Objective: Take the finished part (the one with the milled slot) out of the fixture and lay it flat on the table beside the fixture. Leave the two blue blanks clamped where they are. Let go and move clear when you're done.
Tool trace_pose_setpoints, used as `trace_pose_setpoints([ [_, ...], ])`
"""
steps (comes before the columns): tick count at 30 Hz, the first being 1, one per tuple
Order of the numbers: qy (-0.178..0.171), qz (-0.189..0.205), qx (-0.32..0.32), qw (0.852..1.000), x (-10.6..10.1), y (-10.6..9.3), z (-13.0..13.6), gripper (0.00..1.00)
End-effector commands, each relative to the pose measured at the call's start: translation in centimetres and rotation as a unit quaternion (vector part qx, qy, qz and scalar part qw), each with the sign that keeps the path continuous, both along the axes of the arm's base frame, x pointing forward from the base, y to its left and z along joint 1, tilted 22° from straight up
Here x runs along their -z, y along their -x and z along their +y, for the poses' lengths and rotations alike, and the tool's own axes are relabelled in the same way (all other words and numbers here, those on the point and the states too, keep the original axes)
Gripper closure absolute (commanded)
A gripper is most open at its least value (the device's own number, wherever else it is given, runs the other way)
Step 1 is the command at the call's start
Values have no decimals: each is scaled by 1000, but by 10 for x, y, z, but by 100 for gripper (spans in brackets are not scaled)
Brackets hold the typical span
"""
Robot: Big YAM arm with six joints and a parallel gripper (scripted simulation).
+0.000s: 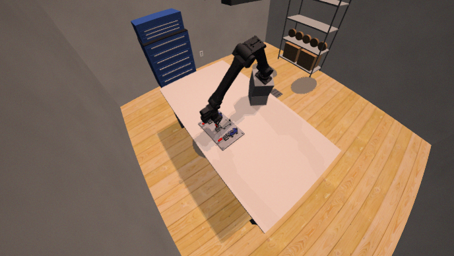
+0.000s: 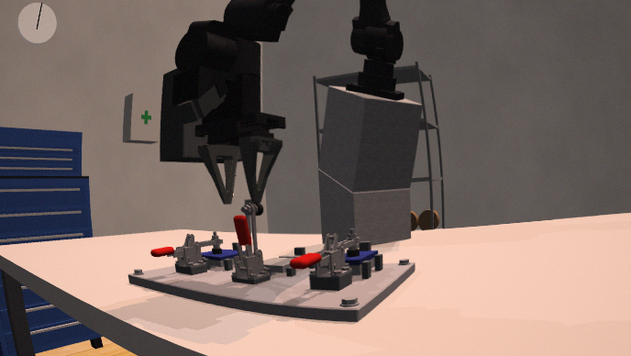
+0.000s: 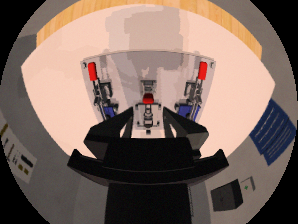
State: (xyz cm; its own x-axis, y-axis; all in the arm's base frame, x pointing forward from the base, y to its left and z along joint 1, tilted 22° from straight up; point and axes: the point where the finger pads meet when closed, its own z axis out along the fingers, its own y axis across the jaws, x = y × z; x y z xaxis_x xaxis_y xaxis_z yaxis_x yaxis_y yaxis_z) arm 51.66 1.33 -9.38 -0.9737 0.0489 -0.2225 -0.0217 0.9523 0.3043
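Note:
The fixture plate (image 1: 211, 131) (image 2: 280, 294) (image 3: 125, 65) lies on the table. The finished part, a flat grey piece (image 2: 277, 268) (image 3: 155, 119), sits low in the middle station; its slot cannot be made out. The middle clamp's red handle (image 2: 242, 230) (image 3: 148, 98) and its arm stand upright. One blue blank (image 2: 222, 254) (image 3: 186, 110) and the other blue blank (image 2: 367, 255) (image 3: 109, 113) lie under outer clamps with lowered handles. My gripper (image 2: 242, 202) (image 3: 148, 110) is partly open and empty, pointing down above the middle station, its tips about level with the raised arm's top.
The raised clamp arm's tip (image 2: 259, 209) is close below one finger. Lowered red handles (image 2: 305, 261) (image 2: 162, 251) stick out at both sides. Dark locating blocks stand around the stations. The table (image 1: 280, 171) extends past the plate, with its front edge near it. The grey pedestal (image 1: 259, 90) stands behind.

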Motion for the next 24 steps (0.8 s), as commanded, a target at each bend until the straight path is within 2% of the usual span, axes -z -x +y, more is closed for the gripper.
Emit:
trace_pose_setpoints([
  [1,4,-21,-10,1000,-6,-19,2,55],
  [5,4,-19,-10,1000,-5,-18,2,55],
  [7,5,-26,-10,1000,-11,-21,1,55],
  [24,5,-23,-10,1000,-7,-21,2,55],
])
